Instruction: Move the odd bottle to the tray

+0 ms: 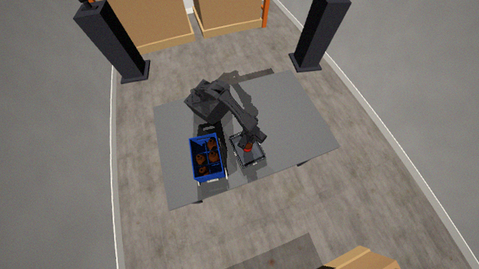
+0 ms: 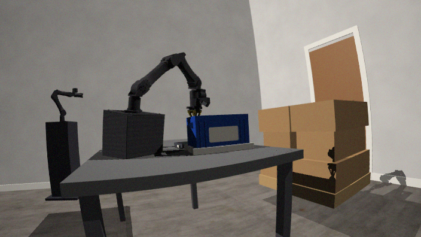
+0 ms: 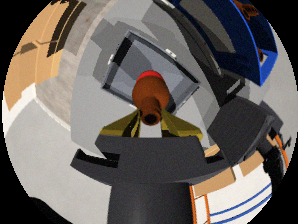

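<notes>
My gripper (image 3: 150, 111) is shut on the neck of a brown bottle (image 3: 149, 95) with a red band. It holds the bottle upright over the grey tray (image 3: 149, 70); I cannot tell whether the bottle's base touches the tray. From above, the gripper (image 1: 248, 143) and the bottle (image 1: 248, 146) sit over the near half of the tray (image 1: 247, 154). The blue crate (image 1: 207, 157) stands left of the tray with several brown bottles (image 1: 213, 156) upright in its cells. In the side view the gripper (image 2: 194, 112) is just behind the crate (image 2: 218, 130), which hides the tray and the bottle.
The arm's dark base block (image 2: 133, 133) stands behind the crate and tray. Two black camera pillars (image 1: 111, 40) (image 1: 319, 29) stand on the floor behind the table. Cardboard boxes (image 2: 317, 146) are stacked to the right of the table.
</notes>
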`<state>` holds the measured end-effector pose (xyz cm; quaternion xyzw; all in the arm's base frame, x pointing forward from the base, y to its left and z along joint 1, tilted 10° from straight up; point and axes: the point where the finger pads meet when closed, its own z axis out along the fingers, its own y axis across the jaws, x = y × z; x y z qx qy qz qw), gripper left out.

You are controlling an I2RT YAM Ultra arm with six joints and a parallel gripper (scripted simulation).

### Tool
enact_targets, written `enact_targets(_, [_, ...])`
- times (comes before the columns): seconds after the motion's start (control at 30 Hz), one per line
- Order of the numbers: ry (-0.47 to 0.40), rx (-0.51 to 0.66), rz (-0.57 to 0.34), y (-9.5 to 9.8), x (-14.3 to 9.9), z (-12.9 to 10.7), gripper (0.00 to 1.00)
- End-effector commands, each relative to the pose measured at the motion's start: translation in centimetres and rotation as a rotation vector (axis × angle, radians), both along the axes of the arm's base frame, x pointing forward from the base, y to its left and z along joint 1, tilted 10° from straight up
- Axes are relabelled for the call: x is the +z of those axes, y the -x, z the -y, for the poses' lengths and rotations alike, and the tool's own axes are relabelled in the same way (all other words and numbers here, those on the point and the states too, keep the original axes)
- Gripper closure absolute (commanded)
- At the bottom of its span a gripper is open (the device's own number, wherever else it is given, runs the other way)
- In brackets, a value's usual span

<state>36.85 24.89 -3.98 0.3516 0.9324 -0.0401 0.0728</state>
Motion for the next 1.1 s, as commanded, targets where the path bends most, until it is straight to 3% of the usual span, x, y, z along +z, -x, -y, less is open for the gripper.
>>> enact_targets(0.0, [-0.020,0.004,0.037,-0.8,1.0,-0.3,1.00])
enact_targets(0.83, [-0.011,0.008,0.026,-0.6,-0.6,-0.2,1.00])
enact_targets(1.07, [-0.030,0.006,0.052,-1.3,0.4,-0.6,1.00])
